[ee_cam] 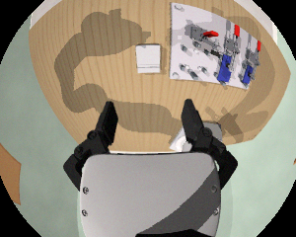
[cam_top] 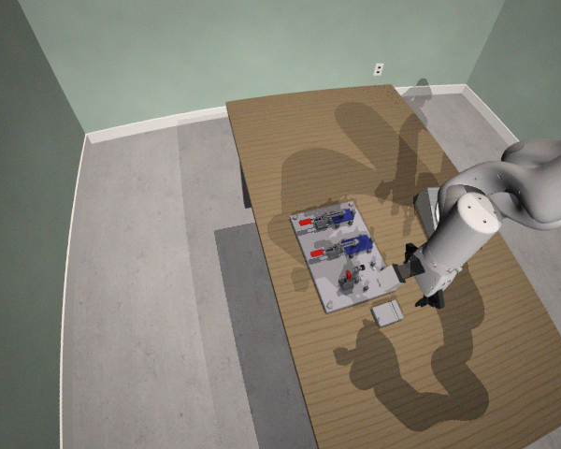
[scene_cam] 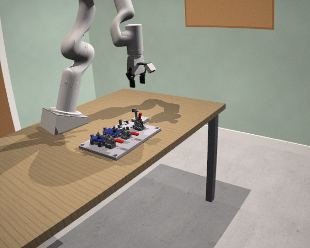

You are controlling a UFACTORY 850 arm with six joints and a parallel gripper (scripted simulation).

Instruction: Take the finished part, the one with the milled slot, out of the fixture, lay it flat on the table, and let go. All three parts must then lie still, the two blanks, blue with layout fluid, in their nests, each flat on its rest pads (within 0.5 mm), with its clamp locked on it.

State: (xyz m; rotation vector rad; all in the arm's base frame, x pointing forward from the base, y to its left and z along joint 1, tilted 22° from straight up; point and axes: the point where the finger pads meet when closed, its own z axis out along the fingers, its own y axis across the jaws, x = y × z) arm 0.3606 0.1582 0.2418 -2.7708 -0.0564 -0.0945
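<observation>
The finished part (cam_top: pixel 385 314) (scene_cam: pixel 144 119) (ee_cam: pixel 148 55), grey with a slot line near one edge, lies flat on the table beside the fixture plate (cam_top: pixel 329 293) (scene_cam: pixel 128 144) (ee_cam: pixel 177 60). The middle blue blank (cam_top: pixel 361 244) (scene_cam: pixel 111 131) (ee_cam: pixel 225 72) and the end blue blank (cam_top: pixel 341 218) (scene_cam: pixel 96 138) (ee_cam: pixel 246 75) sit in their nests, clamp arms over them, red handles lying down. Exact seating is too small to tell. The third nest is empty; its clamp (cam_top: pixel 347 282) (scene_cam: pixel 139 125) has a raised arm and upright red handle. My gripper (cam_top: pixel 417 278) (scene_cam: pixel 137 83) (ee_cam: pixel 149 108) is open and empty, high above the table.
The robot's base (scene_cam: pixel 63 124) (ee_cam: pixel 213 130) stands on the table (cam_top: pixel 280 130) (scene_cam: pixel 56 197) (ee_cam: pixel 44 49), on the blank side of the plate. Upright pins and the raised clamp arm stick up from the plate. The arm's shadow crosses the table.
</observation>
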